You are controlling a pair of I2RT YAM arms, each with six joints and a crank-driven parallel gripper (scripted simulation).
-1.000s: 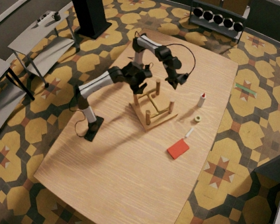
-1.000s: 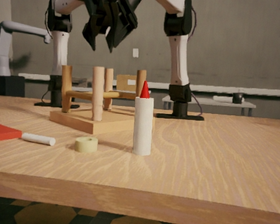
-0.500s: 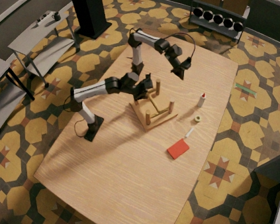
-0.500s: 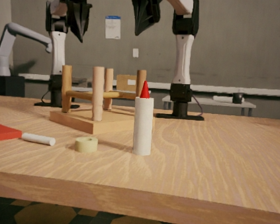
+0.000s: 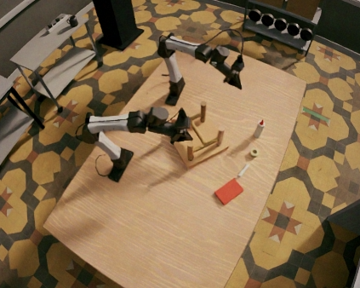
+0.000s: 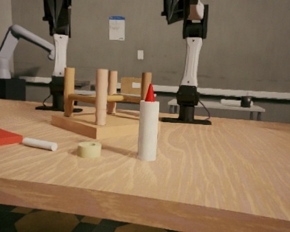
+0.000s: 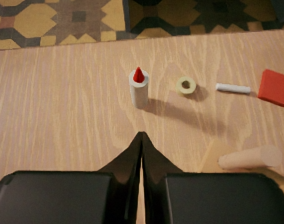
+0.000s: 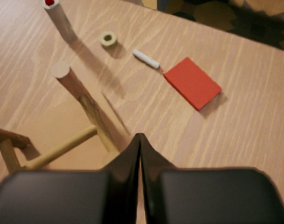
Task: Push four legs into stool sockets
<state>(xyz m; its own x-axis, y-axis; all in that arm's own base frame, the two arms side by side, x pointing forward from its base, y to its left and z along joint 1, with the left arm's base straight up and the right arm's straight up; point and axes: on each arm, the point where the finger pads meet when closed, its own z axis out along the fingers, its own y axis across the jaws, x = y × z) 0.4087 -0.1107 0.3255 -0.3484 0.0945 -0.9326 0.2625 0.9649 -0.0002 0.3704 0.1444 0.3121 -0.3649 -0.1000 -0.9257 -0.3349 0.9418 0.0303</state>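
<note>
The stool seat (image 5: pixel 209 156) (image 6: pixel 76 126) (image 8: pixel 58 120) lies flat on the table, with four legs standing up. The nearest leg in the exterior view (image 6: pixel 101 97) also shows in the left wrist view (image 7: pixel 250 157). Rungs (image 6: pixel 122 99) (image 8: pixel 63 146) join legs. Three legs show in the top view; the right arm hides the fourth. The small gaps at the leg bases are too fine to judge. My left gripper (image 7: pixel 141 134) (image 5: pixel 241 88) is shut and empty, raised beyond the stool's far side. My right gripper (image 8: pixel 140 135) (image 5: pixel 191 139) is shut and empty, above the stool's side nearer the arm bases.
A white glue bottle (image 5: pixel 259 130) (image 6: pixel 148 130) with a red tip stands beyond the stool. A tape roll (image 6: pixel 90 152), a white stick (image 5: pixel 243 170) (image 6: pixel 40 144) and a red block (image 5: pixel 229 192) (image 8: pixel 193 84) lie near the table's edge opposite the arm bases.
</note>
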